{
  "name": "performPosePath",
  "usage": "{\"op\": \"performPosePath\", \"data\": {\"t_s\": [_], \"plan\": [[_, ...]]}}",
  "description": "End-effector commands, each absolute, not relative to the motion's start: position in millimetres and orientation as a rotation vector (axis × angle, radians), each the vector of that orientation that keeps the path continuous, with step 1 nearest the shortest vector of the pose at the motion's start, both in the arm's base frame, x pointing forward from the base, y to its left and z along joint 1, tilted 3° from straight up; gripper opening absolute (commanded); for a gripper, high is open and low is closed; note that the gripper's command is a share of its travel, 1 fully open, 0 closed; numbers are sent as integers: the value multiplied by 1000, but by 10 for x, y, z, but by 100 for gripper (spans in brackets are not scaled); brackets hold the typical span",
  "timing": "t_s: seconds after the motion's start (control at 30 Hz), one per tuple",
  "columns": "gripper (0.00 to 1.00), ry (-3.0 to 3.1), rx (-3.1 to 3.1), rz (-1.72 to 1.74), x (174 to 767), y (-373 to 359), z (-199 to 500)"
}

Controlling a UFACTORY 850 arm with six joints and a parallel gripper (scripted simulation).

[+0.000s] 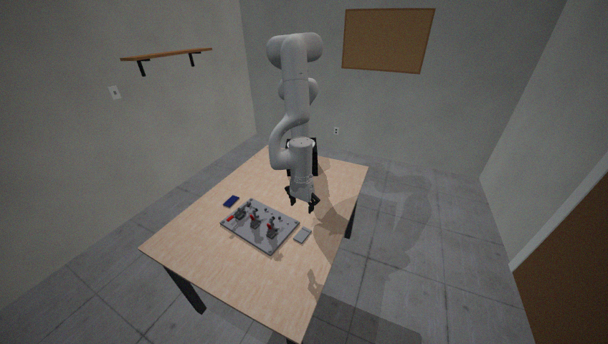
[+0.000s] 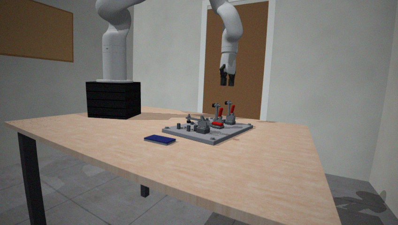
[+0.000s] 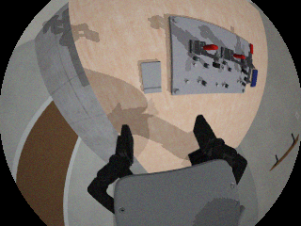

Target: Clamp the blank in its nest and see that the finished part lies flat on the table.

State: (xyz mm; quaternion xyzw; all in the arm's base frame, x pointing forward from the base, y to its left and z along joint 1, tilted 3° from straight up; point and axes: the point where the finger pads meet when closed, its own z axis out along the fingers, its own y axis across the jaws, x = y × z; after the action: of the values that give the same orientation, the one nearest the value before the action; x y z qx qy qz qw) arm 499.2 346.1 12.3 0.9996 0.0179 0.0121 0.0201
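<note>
The blank (image 1: 231,201) (image 2: 159,138) (image 3: 254,77), with a blue top, lies flat on the table beside the fixture plate (image 1: 258,239) (image 2: 218,136) (image 3: 183,71). The grey finished part (image 1: 302,234) (image 3: 151,75) lies flat on the table at the plate's opposite side, its slot near one end. The clamp nearest the blank has its red handle (image 1: 230,218) (image 2: 217,123) (image 3: 251,48) down and arm lowered; locking cannot be told. The middle handle (image 1: 252,217) (image 2: 220,112) and far handle (image 1: 269,226) (image 2: 232,108) stand up, arms raised. No part shows in the nests. My gripper (image 1: 301,207) (image 2: 227,85) (image 3: 164,127) is open, high above the table.
Small posts and blocks rise from the plate around the clamps. The arm's black pedestal (image 2: 113,100) stands at the back of the table (image 1: 204,251) (image 2: 251,167). The table's side edge runs close past the finished part.
</note>
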Motion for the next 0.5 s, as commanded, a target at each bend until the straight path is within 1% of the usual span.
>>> {"op": "performPosePath", "data": {"t_s": [0.0,0.3,0.47], "plan": [[99,56,3101,39,4992,3468,265],[99,56,3101,39,4993,3450,277],[99,56,3101,39,5002,3285,283]]}}
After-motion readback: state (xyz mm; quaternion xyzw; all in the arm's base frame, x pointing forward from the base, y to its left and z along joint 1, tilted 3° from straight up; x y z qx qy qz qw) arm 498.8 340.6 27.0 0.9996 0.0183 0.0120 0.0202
